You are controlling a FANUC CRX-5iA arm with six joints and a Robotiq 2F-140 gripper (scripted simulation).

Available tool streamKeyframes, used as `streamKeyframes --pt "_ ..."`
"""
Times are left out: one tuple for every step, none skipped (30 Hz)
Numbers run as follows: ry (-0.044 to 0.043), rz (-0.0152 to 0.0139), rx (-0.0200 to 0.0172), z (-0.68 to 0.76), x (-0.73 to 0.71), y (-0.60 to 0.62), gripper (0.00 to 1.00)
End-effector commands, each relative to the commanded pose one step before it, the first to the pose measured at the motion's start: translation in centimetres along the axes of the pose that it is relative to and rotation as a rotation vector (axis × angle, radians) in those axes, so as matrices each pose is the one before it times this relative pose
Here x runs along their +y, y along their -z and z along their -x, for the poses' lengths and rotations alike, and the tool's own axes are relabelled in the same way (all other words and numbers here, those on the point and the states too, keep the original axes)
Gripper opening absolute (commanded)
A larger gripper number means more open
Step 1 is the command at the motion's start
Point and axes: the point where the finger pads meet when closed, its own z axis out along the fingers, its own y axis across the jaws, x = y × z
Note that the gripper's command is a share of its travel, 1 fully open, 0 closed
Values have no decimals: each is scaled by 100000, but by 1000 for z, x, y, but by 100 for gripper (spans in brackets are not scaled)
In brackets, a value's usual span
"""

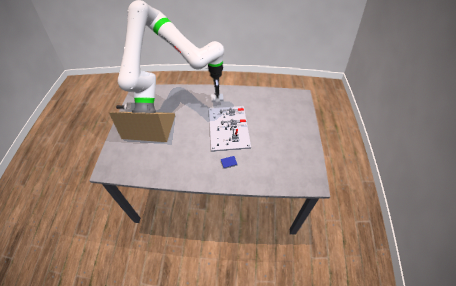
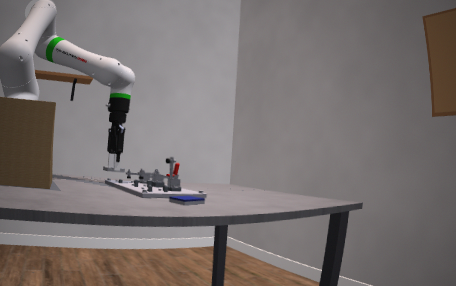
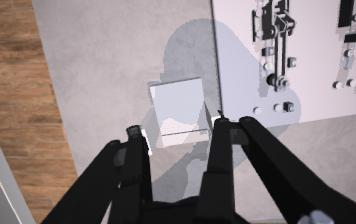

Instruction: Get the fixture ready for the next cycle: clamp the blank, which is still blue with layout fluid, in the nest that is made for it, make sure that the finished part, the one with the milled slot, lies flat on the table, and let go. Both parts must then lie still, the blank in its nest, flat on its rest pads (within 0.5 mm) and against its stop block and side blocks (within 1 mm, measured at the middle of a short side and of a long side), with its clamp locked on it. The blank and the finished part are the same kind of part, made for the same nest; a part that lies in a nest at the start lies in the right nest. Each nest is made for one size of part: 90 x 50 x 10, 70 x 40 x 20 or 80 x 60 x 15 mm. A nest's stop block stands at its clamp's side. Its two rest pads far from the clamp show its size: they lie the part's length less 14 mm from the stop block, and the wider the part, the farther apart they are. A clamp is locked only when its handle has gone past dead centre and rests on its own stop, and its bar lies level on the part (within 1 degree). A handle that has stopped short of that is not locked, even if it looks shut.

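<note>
"Claw (image 1: 217, 95) (image 2: 114, 159) (image 3: 181, 112) is gripping the finished part (image 1: 213, 100) (image 2: 114, 169) (image 3: 179, 102), hovering beside the fixture plate (image 1: 225, 145) (image 2: 191, 193) (image 3: 240, 95). Risk?"

"Early release: it's hanging above the desk (image 1: 280, 150) (image 2: 280, 202) (image 3: 100, 50), possibly landing tilted. The blue blank (image 1: 229, 162) (image 2: 187, 199) is lying unclamped beyond the plate's opposite end."

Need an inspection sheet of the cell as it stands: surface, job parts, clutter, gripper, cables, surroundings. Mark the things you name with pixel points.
Surface: grey table (image 1: 280, 150) (image 2: 280, 202), no damage seen.
Job's things: blue blank (image 1: 229, 162) (image 2: 187, 199) flat on the table beside the fixture plate (image 1: 217, 142) (image 2: 150, 194) (image 3: 240, 65), not in a nest. Finished part (image 3: 179, 102) held above the table, off the plate. Three clamps on the plate; the one nearest the blank (image 1: 235, 135) (image 2: 174, 175) has its bar raised. Locking of the others: cannot tell.
Clutter: nothing seen.
Gripper (image 1: 217, 96) (image 2: 115, 162) (image 3: 181, 112): shut on the finished part.
Cables: nothing seen.
Surroundings: wood floor (image 1: 65, 200) (image 2: 100, 260) (image 3: 20, 60), grey walls, brown panel (image 1: 142, 127) (image 2: 25, 145) by the arm's base.
</note>
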Motion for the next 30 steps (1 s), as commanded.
streamKeyframes --pt "31 -18 111 -78 1 -1446 0" --pt "0 0 0 0 0 -369 0" --pt "1 -1 1 -1 -1 -343 0" --pt "0 0 0 0 0 -314 0" --pt "0 0 0 0 0 -283 0" --pt "0 -1 0 -1 0 -249 0" --pt "0 0 0 0 0 -214 0" --pt "0 0 0 0 0 -178 0" --pt "0 0 0 0 0 0 0" --pt "0 0 0 0 0 0 0" --pt "1 -1 1 -1 0 -143 0" --pt "0 0 0 0 0 -109 0" --pt "0 1 0 0 0 -78 0" --pt "0 1 0 0 0 -51 0" --pt "0 0 0 0 0 -28 0" --pt "0 0 0 0 0 -11 0" --pt "0 0 0 0 0 -2 0" --pt "0 0 0 0 0 0 0" --pt "0 0 0 0 0 0 0" --pt "0 0 0 0 0 0 0" --pt "0 0 0 0 0 0 0" --pt "0 0 0 0 0 0 0" --pt "0 0 0 0 0 0 0" --pt "0 0 0 0 0 0 0" --pt "0 0 0 0 0 0 0" --pt "0 0 0 0 0 0 0" --pt "0 0 0 0 0 0 0" --pt "0 0 0 0 0 0 0" --pt "0 0 0 0 0 0 0" --pt "1 0 0 0 0 0 0"
